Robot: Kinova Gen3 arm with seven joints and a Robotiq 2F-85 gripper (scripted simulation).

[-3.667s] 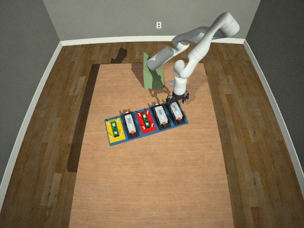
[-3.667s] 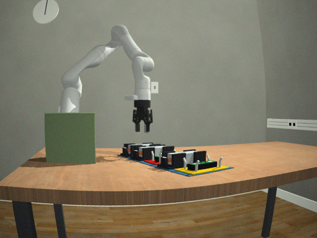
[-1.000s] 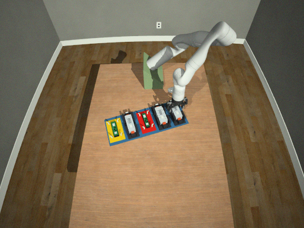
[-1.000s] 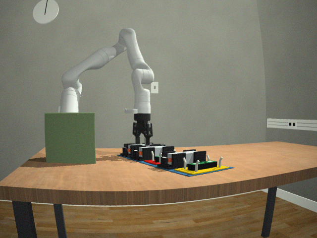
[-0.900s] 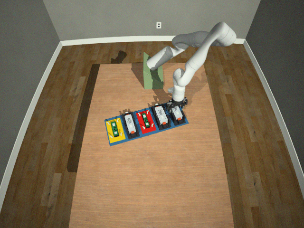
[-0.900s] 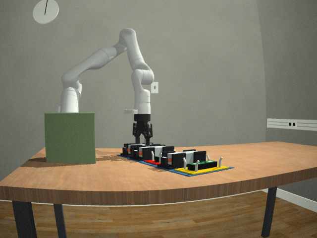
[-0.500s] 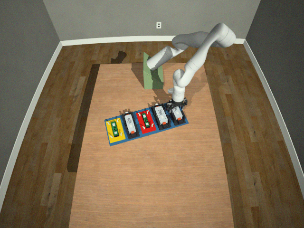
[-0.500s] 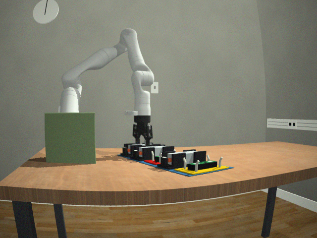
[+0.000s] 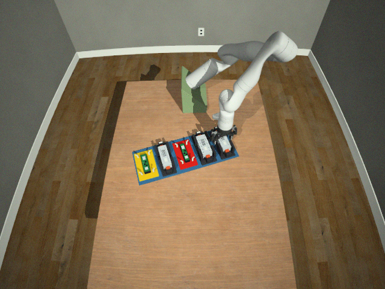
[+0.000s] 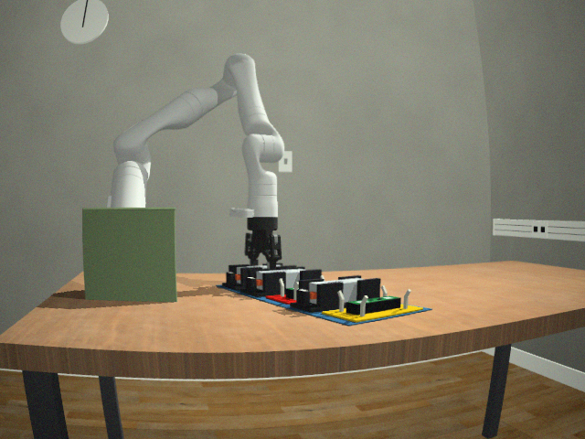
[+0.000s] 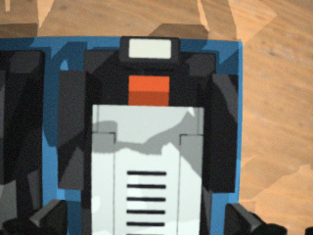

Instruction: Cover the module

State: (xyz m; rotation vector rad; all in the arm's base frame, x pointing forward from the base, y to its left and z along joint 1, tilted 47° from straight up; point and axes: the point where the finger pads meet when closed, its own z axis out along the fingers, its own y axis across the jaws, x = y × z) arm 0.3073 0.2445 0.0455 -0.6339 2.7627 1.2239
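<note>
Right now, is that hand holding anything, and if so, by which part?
Nothing is held. The hand is wide open above the cover at the end of the row farthest from the yellow plate, with its fingers on either side of the cover.

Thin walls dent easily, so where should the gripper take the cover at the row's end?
Come straight down with the open gripper and pinch the end cover lightly across its two long side walls. The black holder flanks those walls, so only the part standing above it is free.

Fingers spread wide astride end cover [image 11: 147, 171], black holder walls [image 11: 220, 142] flanking, neighbouring holder [image 9: 203, 148] just beside.
</note>
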